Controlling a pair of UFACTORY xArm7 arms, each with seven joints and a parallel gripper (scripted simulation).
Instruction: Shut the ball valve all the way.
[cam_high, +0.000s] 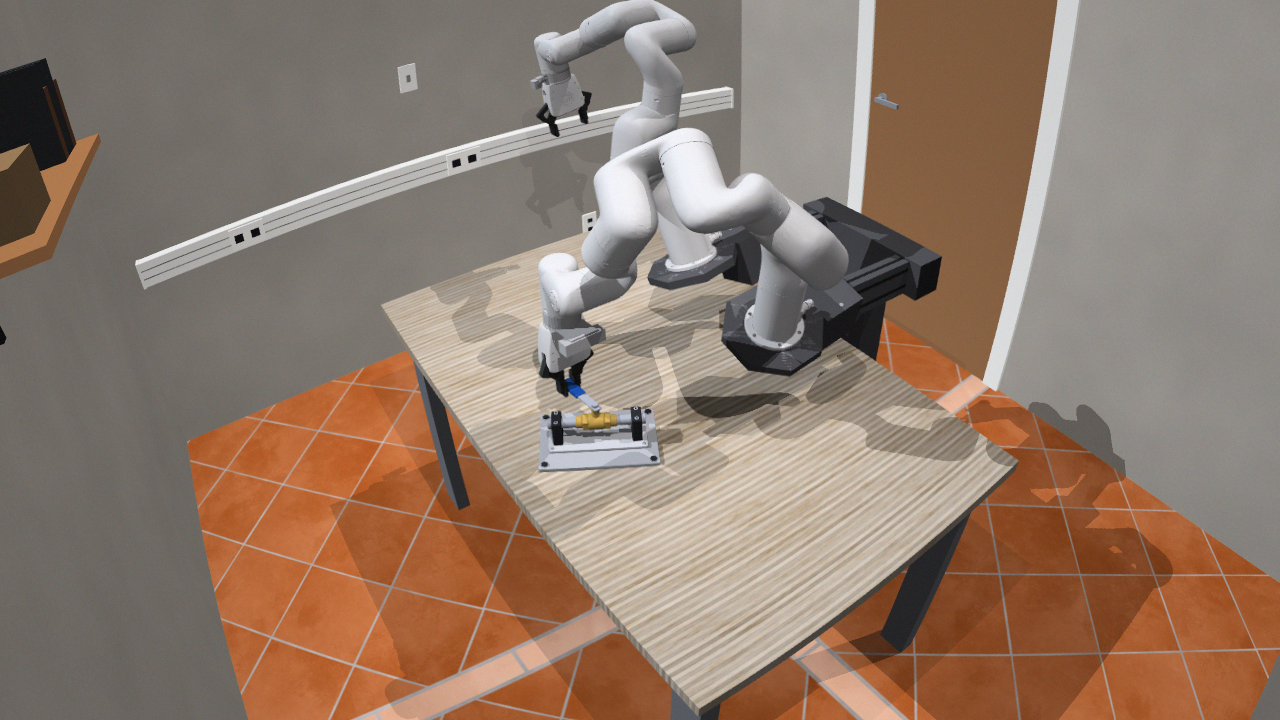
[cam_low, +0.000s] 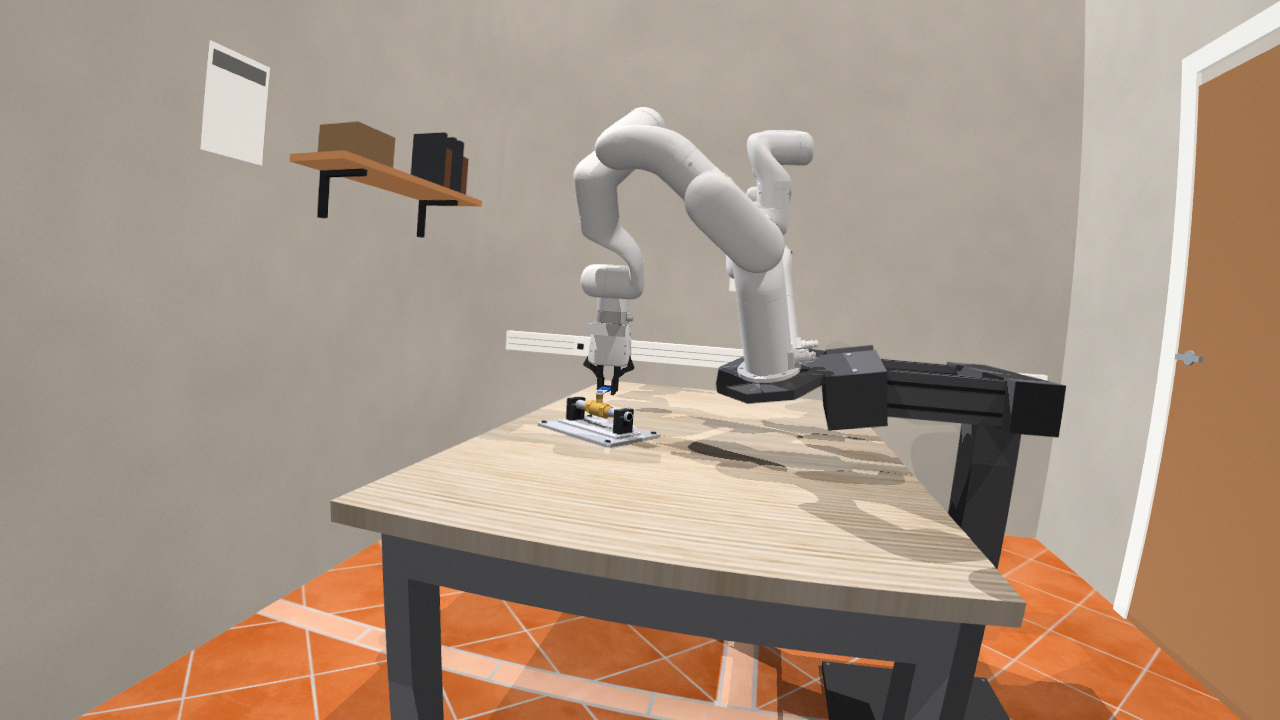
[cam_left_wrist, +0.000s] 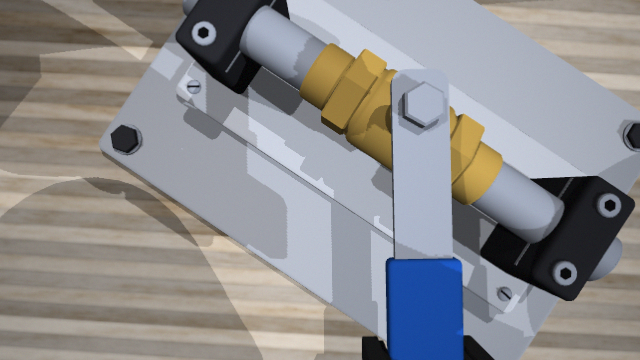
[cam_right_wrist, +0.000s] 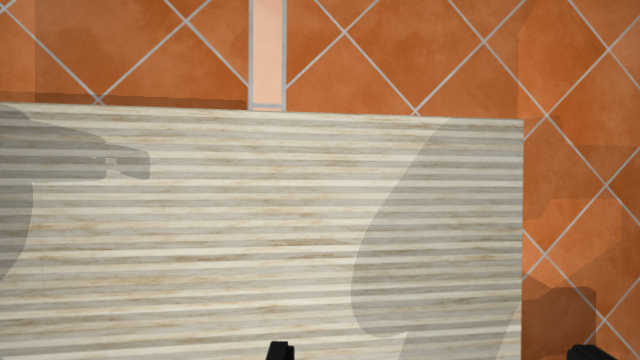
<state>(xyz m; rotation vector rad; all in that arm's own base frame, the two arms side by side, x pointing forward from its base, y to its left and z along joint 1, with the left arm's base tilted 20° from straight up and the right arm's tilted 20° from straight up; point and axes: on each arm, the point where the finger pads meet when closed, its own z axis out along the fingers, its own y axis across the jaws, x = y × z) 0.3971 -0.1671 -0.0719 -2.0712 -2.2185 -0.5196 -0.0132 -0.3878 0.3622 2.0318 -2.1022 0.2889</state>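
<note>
Evidently the ball valve (cam_high: 596, 420) (cam_low: 597, 409) (cam_left_wrist: 370, 112) is partway through its turn: the lever (cam_left_wrist: 423, 200) slants over the pipe (cam_left_wrist: 277, 45), nearer to across than along. Fully across would presumably be shut, so a smaller part of the swing seems left.

The valve sits on a base plate (cam_high: 599, 458) (cam_low: 572, 432) (cam_left_wrist: 240, 200), close to the long edge of the worktop (cam_high: 760, 537) (cam_low: 626, 510) (cam_left_wrist: 50, 310) (cam_right_wrist: 225, 225) opposite the arm bases. Black clamps grip the pipe at both ends, likely so that the body resists twisting while only the lever turns.

The left gripper (cam_high: 569, 385) (cam_low: 607, 388) (cam_left_wrist: 425, 348) has its fingers clamped on the blue sleeve (cam_high: 577, 390) (cam_low: 605, 389) (cam_left_wrist: 425, 305), one on each side. Holding out there, away from the pivot bolt (cam_left_wrist: 424, 103), should give good leverage. The next move calls for an arc about that bolt, with the wrist turning along; a straight pull could make the sleeve slip or strain the mount.

The right gripper (cam_high: 569, 127) (cam_right_wrist: 432, 352) hangs high, fingers wide apart with nothing between them, well away from the valve, presumably because one arm suffices.
</note>
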